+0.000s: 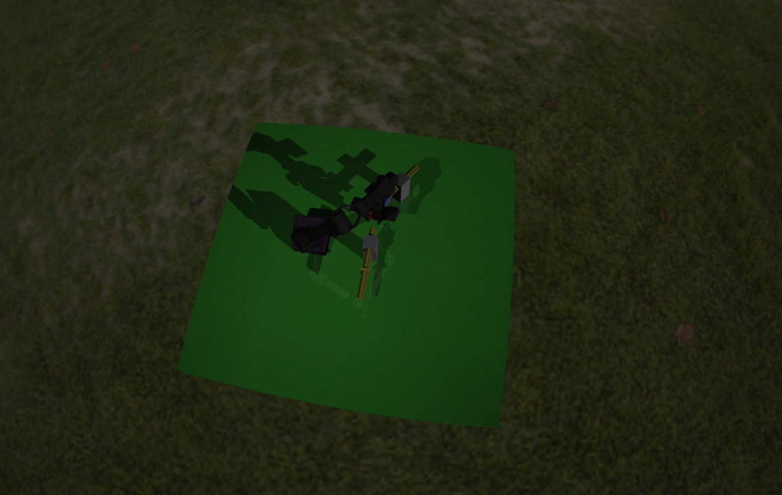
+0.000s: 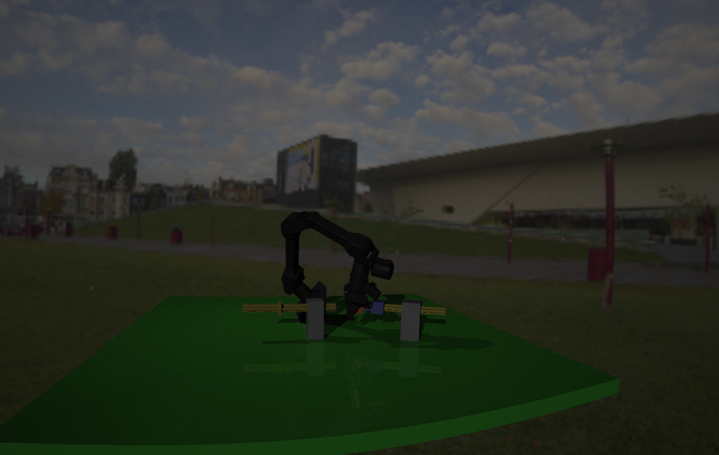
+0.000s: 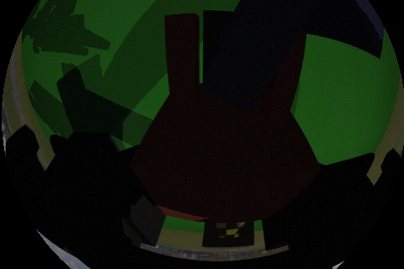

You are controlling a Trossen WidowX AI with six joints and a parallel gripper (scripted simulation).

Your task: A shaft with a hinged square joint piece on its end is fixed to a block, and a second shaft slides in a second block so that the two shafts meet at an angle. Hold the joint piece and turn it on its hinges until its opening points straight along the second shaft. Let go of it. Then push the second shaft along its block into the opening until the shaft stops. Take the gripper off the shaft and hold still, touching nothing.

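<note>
My gripper (image 1: 373, 214) (image 2: 354, 312) (image 3: 219, 133) is shut on the red square joint piece (image 1: 371, 216) (image 2: 360, 309) (image 3: 223, 187). Its arms reach the blue yoke (image 1: 388, 200) (image 2: 377, 308) (image 3: 261, 34) on the first yellow shaft (image 1: 413, 172) (image 2: 432, 311), which passes through a grey block (image 1: 404, 188) (image 2: 410, 322). The second yellow shaft (image 1: 362, 282) (image 2: 257, 308) (image 3: 231, 230), with a collar, lies through the other block (image 1: 370, 241) (image 2: 315, 321) (image 3: 207, 239). Its near end is apart from the joint piece. The fingers hide most of the joint piece in the top and exterior views; its opening is not seen.
The arm (image 1: 338, 222) (image 2: 292, 249) arches over from its base to the joint piece. The two blocks stand on the green table (image 1: 443, 344) (image 2: 191, 401) on either side of the gripper. Dark shadows of the arm cross the table.
</note>
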